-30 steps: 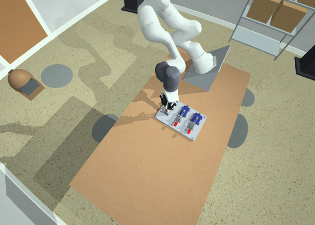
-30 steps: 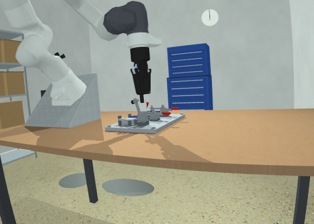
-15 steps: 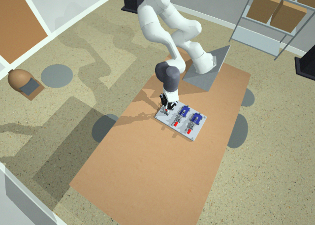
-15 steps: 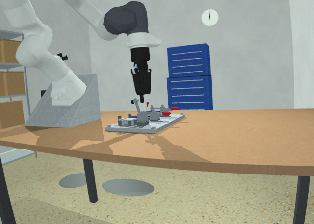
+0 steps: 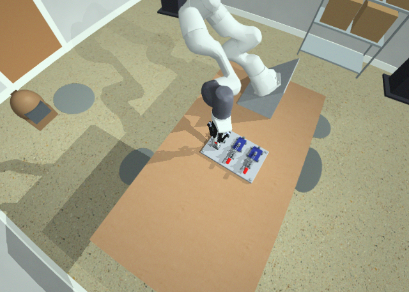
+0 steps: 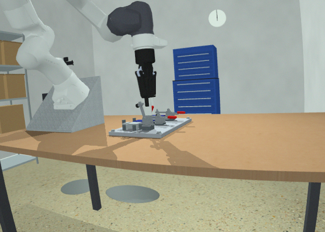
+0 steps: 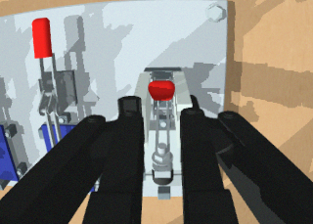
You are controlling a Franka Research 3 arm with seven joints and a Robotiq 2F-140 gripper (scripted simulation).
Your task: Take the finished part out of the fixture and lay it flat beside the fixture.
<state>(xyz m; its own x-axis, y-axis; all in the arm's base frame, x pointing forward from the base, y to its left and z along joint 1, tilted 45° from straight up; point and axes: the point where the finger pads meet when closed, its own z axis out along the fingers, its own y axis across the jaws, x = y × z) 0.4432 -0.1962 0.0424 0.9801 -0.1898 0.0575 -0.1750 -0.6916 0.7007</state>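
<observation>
The grey fixture plate lies on the table and carries three toggle clamps. My gripper stands upright over the clamp at the plate's end station. It is shut on that clamp's red handle, whose lever is swung up. A grey block, which looks like the finished part, sits in this station; the gripper hides it in the top view. Two blue blanks sit in the other two stations, with their red handles lying down flat.
The arm's grey wedge base stands on the table behind the fixture. A blue drawer cabinet and a shelf with cardboard boxes stand off the table.
</observation>
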